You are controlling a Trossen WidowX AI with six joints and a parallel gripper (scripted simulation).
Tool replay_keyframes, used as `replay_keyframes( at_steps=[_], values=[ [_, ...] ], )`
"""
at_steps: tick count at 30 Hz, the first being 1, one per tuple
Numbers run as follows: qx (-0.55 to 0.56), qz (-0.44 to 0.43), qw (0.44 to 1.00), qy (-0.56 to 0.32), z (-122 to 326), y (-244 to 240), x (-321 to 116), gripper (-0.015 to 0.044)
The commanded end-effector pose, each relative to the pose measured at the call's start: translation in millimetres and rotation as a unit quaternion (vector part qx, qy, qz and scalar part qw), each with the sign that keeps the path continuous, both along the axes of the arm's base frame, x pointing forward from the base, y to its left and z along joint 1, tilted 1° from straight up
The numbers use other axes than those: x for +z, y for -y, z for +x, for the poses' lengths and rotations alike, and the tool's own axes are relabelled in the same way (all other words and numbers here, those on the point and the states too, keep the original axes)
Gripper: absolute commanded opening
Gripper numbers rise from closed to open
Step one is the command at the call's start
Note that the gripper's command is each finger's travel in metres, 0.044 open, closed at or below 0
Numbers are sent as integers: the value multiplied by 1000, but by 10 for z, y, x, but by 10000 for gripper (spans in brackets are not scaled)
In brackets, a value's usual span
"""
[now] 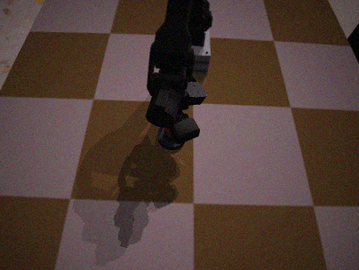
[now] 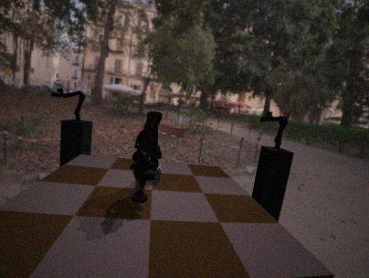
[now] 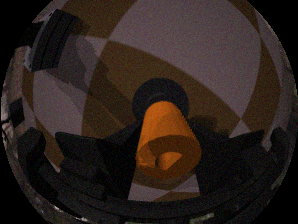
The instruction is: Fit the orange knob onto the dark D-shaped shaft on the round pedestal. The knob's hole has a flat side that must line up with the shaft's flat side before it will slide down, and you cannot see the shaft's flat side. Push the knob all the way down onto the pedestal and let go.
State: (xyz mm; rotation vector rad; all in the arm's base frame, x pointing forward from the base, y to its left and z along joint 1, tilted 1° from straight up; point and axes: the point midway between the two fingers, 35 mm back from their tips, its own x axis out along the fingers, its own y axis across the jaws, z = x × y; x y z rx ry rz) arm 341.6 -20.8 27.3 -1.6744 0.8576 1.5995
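The orange knob (image 3: 167, 122) stands between the fingers of my gripper (image 3: 164, 123) (image 1: 172, 123) (image 2: 141, 184), which is shut on it. In the wrist view its wide end with the opening faces the camera and its far end points at the pedestal. The dark round pedestal (image 1: 171, 144) (image 2: 139, 197) (image 3: 142, 102) is directly below the gripper. A small dark raised part shows just beyond the knob's far end in the wrist view; the knob hides the rest of the shaft. Whether the knob touches or sits over the shaft I cannot tell. In the top and exterior views the fingers almost wholly hide the knob.
A grey block-like part (image 1: 202, 63) shows behind the arm. A dark ribbed block (image 3: 54, 40) is at the upper left of the wrist view. Two black stands (image 2: 76, 143) (image 2: 272, 180) with small arms are beyond the checkered table (image 2: 178, 206). Arm shadows fall beside the pedestal.
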Motion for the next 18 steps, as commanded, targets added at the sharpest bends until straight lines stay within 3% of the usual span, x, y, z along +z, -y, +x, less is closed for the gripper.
replay_keyframes(
  at_steps=[1,9,18],
  values=[
    [-227,7,974,4,-9,10,-27,0],
    [-487,17,873,9,-7,10,-20,0],
    [-732,27,680,14,10,8,15,0]
  ],
)
